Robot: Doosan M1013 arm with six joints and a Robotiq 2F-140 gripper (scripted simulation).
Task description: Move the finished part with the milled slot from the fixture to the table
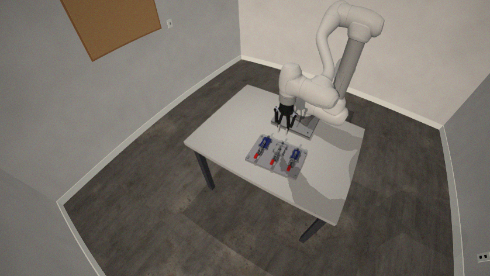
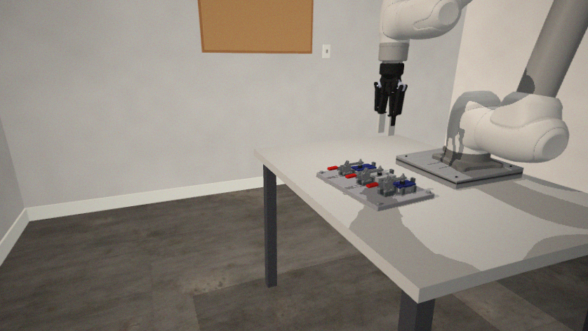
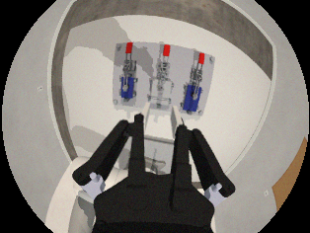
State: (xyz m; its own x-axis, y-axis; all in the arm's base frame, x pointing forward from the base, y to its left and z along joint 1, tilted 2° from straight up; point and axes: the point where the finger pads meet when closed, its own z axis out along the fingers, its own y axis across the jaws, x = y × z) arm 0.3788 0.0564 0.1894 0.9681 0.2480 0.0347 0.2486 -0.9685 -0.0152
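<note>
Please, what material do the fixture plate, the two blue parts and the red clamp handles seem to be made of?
Fixture plate: probably metal, matte grey, flat, with bolt heads at the corners.
Two blue parts: likely metal under a blue coating; only the even, dull blue surface shows.
Red clamp handles: perhaps plastic or rubber grips, a uniform bright red without shine. They are too small to judge more.

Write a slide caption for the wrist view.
Empty pincer above the fixture: grey slotted part between two blue blanks.
</note>
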